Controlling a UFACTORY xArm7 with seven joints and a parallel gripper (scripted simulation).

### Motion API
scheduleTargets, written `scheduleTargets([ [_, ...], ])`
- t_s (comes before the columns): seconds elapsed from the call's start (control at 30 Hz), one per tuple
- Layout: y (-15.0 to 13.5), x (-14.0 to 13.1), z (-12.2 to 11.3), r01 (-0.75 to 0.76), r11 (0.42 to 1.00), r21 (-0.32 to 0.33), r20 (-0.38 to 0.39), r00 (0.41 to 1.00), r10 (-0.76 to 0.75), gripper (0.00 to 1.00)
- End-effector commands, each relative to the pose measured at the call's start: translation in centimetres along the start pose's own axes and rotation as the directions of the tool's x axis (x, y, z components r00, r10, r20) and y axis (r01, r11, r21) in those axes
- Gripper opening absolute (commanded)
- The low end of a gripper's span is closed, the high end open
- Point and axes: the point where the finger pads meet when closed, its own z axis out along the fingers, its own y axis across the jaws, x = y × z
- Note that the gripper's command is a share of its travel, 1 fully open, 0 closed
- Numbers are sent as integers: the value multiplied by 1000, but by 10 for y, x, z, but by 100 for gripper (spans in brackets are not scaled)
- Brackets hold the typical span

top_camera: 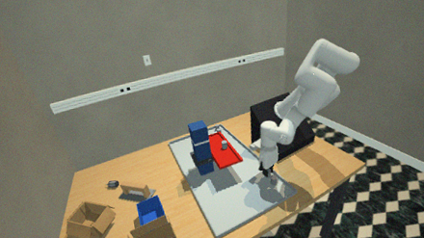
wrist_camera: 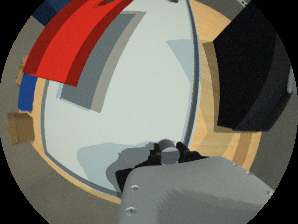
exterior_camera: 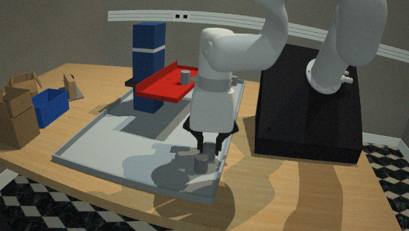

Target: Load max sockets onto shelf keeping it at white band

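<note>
A red rimmed shelf [exterior_camera: 166,85] hangs on the blue post [exterior_camera: 147,66], lower than the post's white band [exterior_camera: 147,49]. One grey socket [exterior_camera: 185,77] stands upright on the shelf inside the rim; it also shows in the top view [top_camera: 224,145]. My gripper [exterior_camera: 209,149] is over the near right corner of the grey tray [exterior_camera: 142,146], shut on a grey socket [exterior_camera: 209,147] held just above the tray floor. The held socket also shows in the wrist view [wrist_camera: 169,152]. Another socket [exterior_camera: 201,163] stands on the tray right in front of the gripper.
A black box [exterior_camera: 308,110] stands right of the tray, close to my arm. Cardboard boxes [exterior_camera: 16,110] and a blue bin [exterior_camera: 51,106] sit at the table's left. The tray has a low rim [exterior_camera: 223,161] beside the gripper.
</note>
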Motion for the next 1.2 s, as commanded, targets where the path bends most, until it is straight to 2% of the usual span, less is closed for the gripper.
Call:
scheduleTargets([
  [0.0,-1,1,-1,-1,1000,3,-1,1000,1,0],
  [0.07,-1,1,-1,-1,1000,3,-1,1000,1,0],
  [0.1,-1,1,-1,-1,1000,3,-1,1000,1,52],
  [1.17,-1,1,-1,-1,1000,3,-1,1000,1,52],
])
